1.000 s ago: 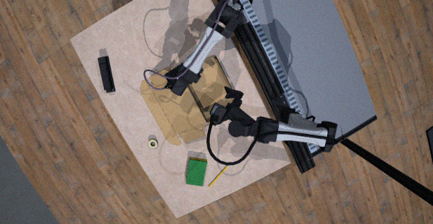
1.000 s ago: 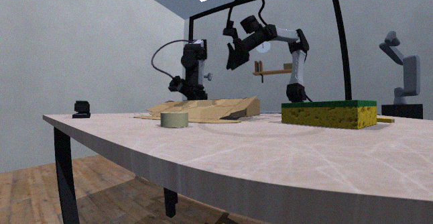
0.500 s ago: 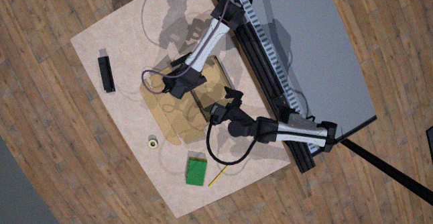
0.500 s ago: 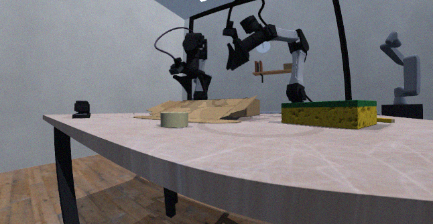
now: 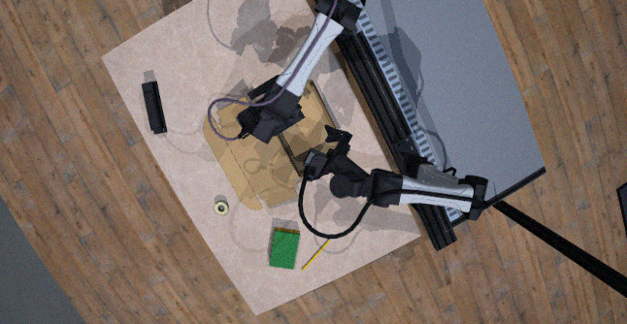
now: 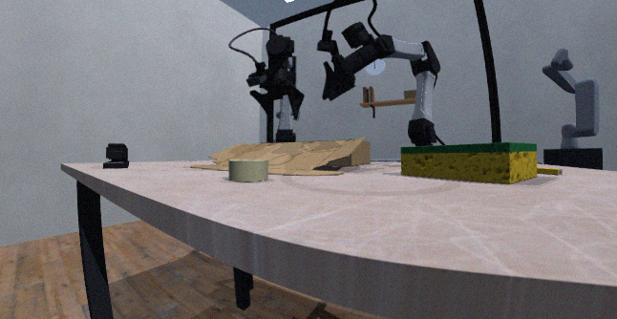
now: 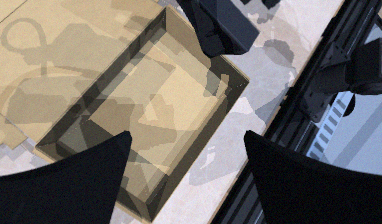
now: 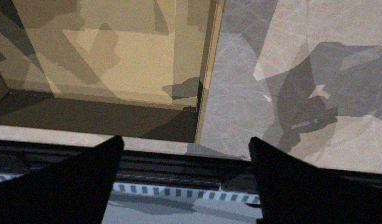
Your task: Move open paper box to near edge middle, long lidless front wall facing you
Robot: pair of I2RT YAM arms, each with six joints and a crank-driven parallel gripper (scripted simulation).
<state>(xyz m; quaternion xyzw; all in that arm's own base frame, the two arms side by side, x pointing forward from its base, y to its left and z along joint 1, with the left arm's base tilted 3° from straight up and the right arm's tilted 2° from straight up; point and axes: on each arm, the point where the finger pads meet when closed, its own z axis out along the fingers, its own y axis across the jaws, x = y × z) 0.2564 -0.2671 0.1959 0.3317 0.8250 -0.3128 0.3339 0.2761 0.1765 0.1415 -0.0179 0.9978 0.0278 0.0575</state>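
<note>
The open paper box stands folded near the middle of the table's near edge. Its front wall looks roughly parallel to that edge, with a strip of table before it. The lid hangs open behind, away from the robot; the bend of its flaps is hard to judge. My right gripper is open and empty, above the box's right front corner. My left gripper is open and empty, above the left part of the box. The arms hide parts of box and lid in the top view.
A black device stands at the far right of the table. A tape roll stands beyond the lid's left end. A green and yellow sponge and a yellow pencil lie left of the box.
</note>
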